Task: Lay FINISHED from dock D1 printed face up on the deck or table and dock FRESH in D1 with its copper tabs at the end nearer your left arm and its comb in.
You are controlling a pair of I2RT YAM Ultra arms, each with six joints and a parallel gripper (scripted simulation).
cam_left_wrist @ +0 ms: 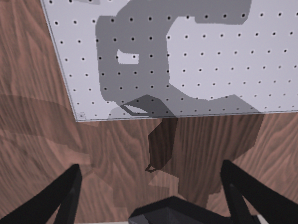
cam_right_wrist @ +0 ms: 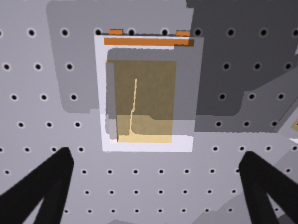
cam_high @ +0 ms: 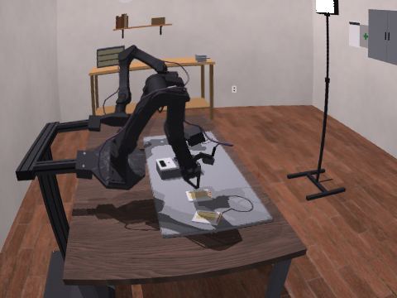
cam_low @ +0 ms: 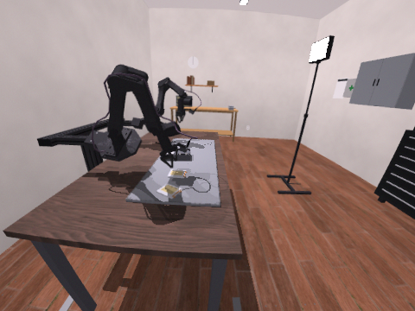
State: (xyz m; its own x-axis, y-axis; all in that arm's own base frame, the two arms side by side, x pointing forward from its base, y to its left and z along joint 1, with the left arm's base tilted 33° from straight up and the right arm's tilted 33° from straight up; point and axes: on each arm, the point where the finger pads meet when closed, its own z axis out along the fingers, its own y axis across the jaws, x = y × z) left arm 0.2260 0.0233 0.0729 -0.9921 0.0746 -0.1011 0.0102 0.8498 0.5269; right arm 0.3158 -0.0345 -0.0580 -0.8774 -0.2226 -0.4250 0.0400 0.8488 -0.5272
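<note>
A cassette (cam_high: 199,194) (cam_low: 177,174) (cam_right_wrist: 145,90) with a yellow window and two copper tabs lies flat on the deck (cam_high: 248,207) (cam_low: 207,149). A pale strip runs along one side of its window. My right gripper (cam_right_wrist: 157,156) is open and empty, above the deck at the edge opposite the tabs. A second cassette (cam_high: 207,217) (cam_low: 170,190) (cam_right_wrist: 295,125) lies turned on the deck near its end. Labels and comb are too small to tell. Dock D1 is not clearly visible, perhaps behind my right gripper. My left gripper (cam_left_wrist: 151,168) (cam_low: 179,120) is open, high up and empty.
A white-topped box (cam_high: 166,164) with a dark display stands behind my right gripper. A thin dark loop, cable or shadow, lies beside the two cassettes. The left wrist view shows a deck corner (cam_left_wrist: 82,116) and brown table top (cam_left_wrist: 30,150).
</note>
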